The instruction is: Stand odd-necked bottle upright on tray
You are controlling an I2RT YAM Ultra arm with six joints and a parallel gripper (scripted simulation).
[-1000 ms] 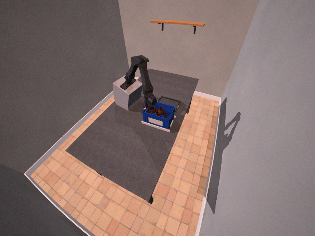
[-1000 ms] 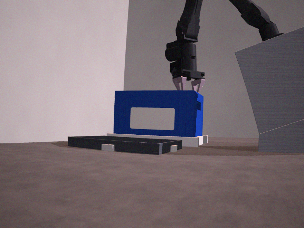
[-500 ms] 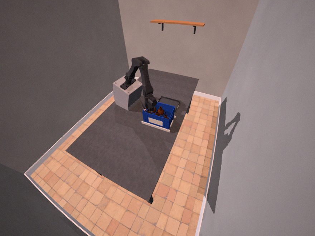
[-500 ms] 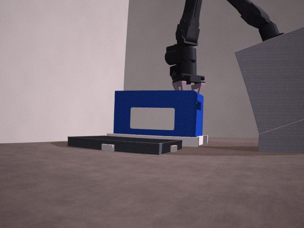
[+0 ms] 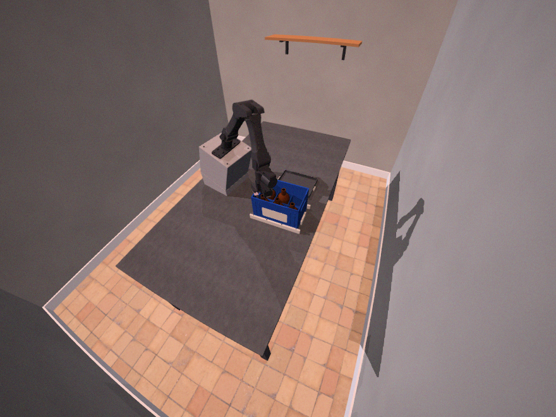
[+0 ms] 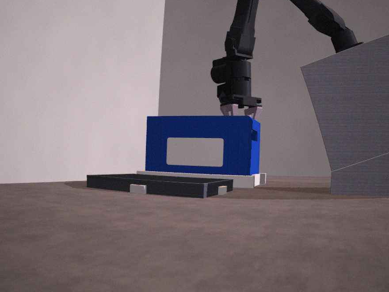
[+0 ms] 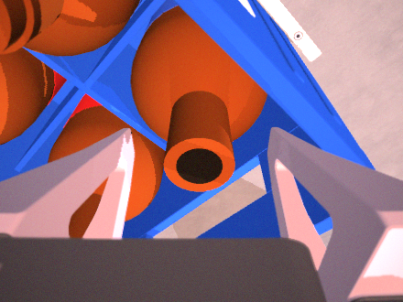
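Note:
The blue crate (image 5: pixel 294 218) (image 6: pixel 194 126) (image 7: pixel 275 80) holds brown bottles; one bottle (image 5: pixel 284 196) shows clearly in the top view. My gripper (image 5: pixel 263 195) (image 6: pixel 242 113) (image 7: pixel 201 140) points down into the crate at its robot-side end, fingers apart. In the wrist view, the mouth and neck of a corner bottle (image 7: pixel 183 67) lie between the fingers, with a gap on both sides. A neighbouring bottle (image 7: pixel 147 177) is partly behind the left finger. More bottles (image 7: pixel 101 21) (image 7: pixel 18 99) stand at upper left. I cannot tell which neck differs. The black tray (image 5: pixel 300 181) (image 6: pixel 168 187) holds no bottle.
Pale strips (image 5: pixel 275 223) (image 6: pixel 240 181) (image 7: pixel 286 26) run around the crate's foot. Crate walls and thin blue dividers surround the bottles. The tray lies beside the crate, on the side towards the wall shelf (image 5: pixel 313 40). The robot's grey pedestal (image 5: pixel 213 169) (image 6: pixel 350 110) stands near the crate.

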